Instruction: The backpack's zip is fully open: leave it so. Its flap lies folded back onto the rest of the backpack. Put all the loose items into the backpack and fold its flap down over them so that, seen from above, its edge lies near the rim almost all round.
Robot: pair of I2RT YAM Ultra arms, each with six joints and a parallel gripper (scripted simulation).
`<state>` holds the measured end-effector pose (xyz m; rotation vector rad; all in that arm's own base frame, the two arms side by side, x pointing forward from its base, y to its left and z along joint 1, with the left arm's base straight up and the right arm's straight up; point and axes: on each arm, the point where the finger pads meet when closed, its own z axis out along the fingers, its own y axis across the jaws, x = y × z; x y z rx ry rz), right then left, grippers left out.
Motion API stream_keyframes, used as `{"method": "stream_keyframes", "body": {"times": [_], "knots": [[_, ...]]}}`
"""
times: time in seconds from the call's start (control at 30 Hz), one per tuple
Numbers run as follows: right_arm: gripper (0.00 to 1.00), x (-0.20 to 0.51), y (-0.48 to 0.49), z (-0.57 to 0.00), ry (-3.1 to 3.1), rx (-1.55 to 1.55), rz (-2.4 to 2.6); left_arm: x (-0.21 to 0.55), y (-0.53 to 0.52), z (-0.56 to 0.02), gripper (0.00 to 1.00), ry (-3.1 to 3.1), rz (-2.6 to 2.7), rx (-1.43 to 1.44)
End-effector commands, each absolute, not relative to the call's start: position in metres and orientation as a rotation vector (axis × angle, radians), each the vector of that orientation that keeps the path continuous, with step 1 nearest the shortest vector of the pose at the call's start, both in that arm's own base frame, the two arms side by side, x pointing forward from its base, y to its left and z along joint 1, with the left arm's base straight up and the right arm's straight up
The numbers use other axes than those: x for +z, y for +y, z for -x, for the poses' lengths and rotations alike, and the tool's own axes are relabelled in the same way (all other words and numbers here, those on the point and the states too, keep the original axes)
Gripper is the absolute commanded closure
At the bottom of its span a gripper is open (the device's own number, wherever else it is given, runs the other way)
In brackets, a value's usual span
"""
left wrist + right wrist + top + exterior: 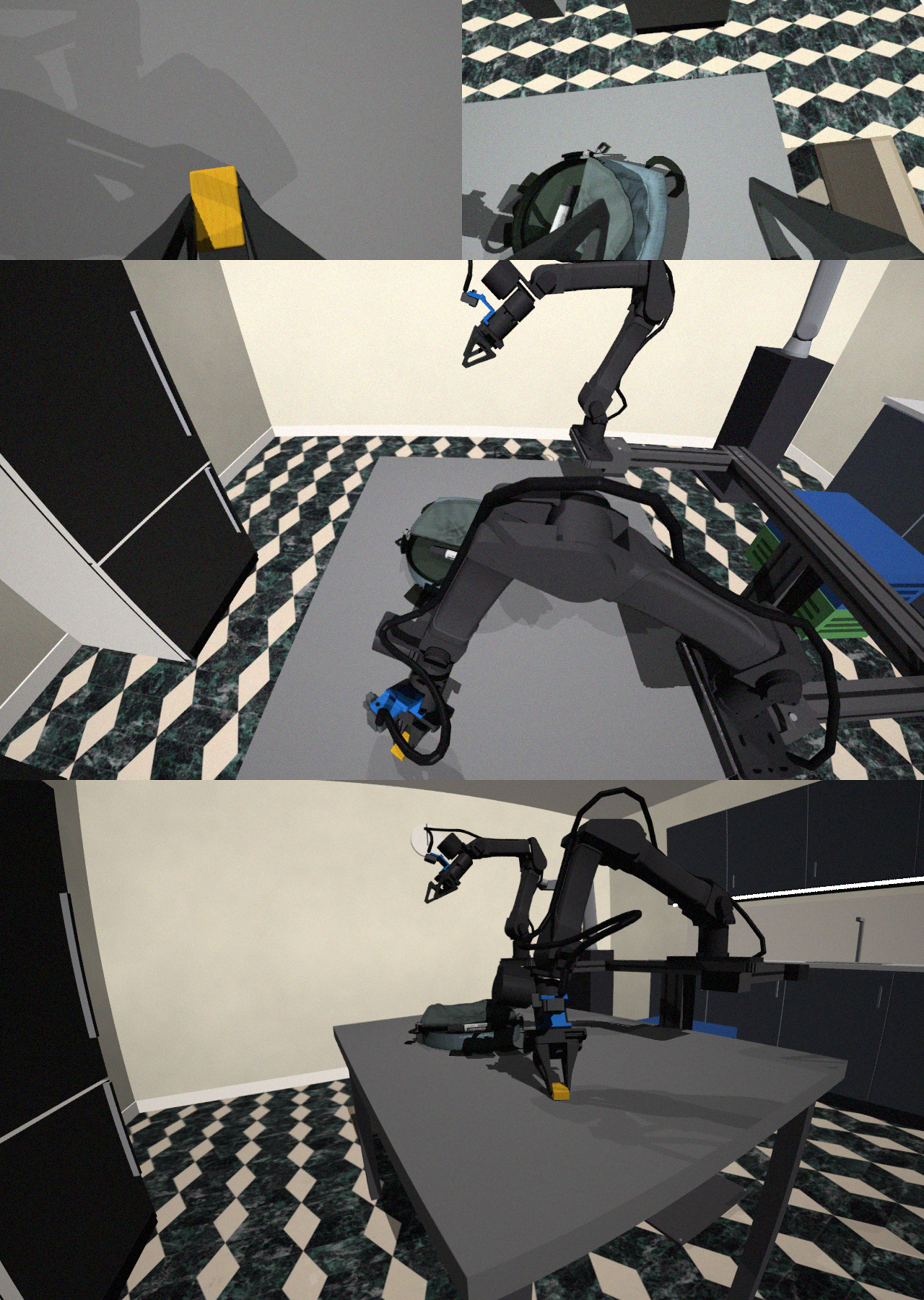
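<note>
The backpack (414, 571) (445, 1040) (658, 202) lies on the table with its mouth open. Its grey-green flap (442, 517) (453, 1015) (621, 217) is folded back. A white and dark item (450, 555) (560, 214) lies inside; the left arm hides part of the backpack in the top view. My left gripper (560, 1086) (216, 198) is shut on a yellow block (401, 746) (560, 1093) (218, 213), low at the table top. My right gripper (466, 363) (678, 196) is open and empty, high above the table at the backpack's end.
The grey table (548, 712) (646, 1168) (715, 108) carries both; its edge is near the block in the top view. The left arm arches over the table beside the backpack. A black fridge (129, 453) stands beyond the table. A blue-topped green crate (852, 538) stands behind the arm rail.
</note>
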<state>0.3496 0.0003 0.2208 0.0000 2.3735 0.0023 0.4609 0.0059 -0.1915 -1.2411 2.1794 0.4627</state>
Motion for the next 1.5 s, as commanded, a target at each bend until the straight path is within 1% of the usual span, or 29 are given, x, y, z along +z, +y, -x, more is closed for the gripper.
{"method": "stream_keyframes", "body": {"times": [0.0,0.37,1.27,1.4,1.47], "knots": [[0.1,0.227,0.0,-0.351,2.356,0.0,0.0,-0.185,0.001,-0.468,0.82,2.161,1.241,0.442],[0.1,0.227,0.0,-0.351,2.356,0.0,0.0,-0.185,0.0,-0.468,0.82,2.161,1.241,0.442],[0.1,0.227,0.0,-0.351,2.356,0.0,0.0,-0.067,0.001,-0.46,0.82,2.164,1.237,0.46],[0.1,0.227,0.0,-0.351,2.356,0.0,0.0,-0.066,0.003,-0.457,0.82,2.164,1.238,0.463],[0.1,0.227,0.0,-0.351,2.356,0.0,0.0,-0.066,-0.024,-0.459,0.82,2.207,1.143,0.394]]}}
